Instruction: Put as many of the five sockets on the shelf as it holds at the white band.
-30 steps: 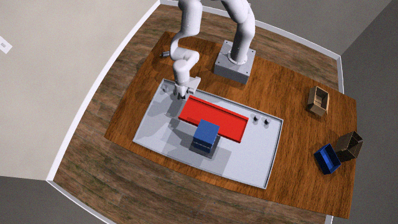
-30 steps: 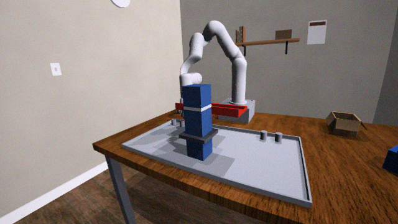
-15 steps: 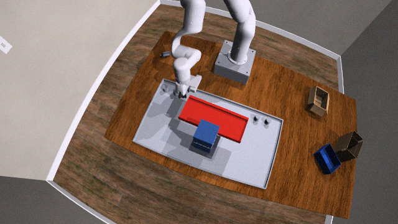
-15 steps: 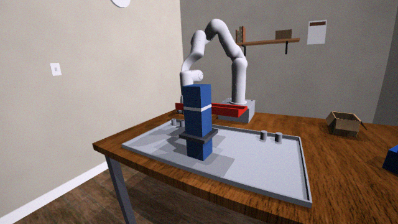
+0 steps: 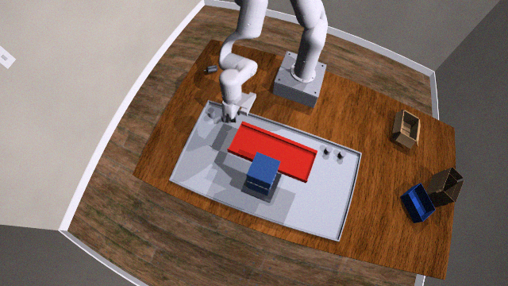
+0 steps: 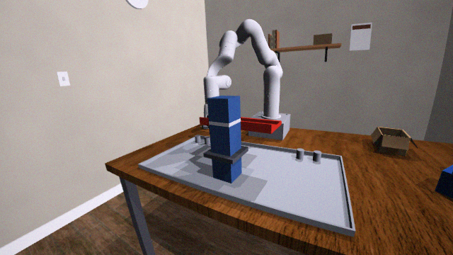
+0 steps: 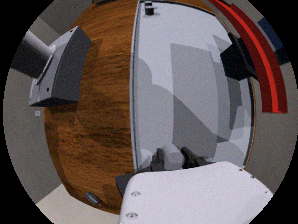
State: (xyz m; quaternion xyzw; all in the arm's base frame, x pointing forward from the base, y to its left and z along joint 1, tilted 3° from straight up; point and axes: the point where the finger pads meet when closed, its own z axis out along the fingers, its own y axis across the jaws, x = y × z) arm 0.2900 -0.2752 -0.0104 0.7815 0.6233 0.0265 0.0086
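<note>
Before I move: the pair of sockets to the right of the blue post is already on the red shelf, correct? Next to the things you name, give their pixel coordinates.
Not on the red shelf (image 5: pixel 278 152) (image 6: pixel 256 126) (image 7: pixel 270 75): that pair of sockets (image 5: pixel 326 151) (image 6: pixel 300 154) (image 7: pixel 149 10) stands on the gray tray (image 5: pixel 317 206) (image 6: pixel 301 191) (image 7: pixel 155 40). The exterior view shows it.

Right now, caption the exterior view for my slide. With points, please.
A red shelf (image 6: pixel 260 126) at the white band (image 6: pixel 220 124) of a blue post (image 6: pixel 220 142), two sockets standing on the tray (image 6: pixel 294 188) at right.

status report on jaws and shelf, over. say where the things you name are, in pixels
jaws shut on grey cylindrical socket (image 7: pixel 171 156), no sockets visible on red rectangular shelf (image 5: pixel 278 152) (image 6: pixel 258 126) (image 7: pixel 270 75), nothing seen blocking between them
</note>
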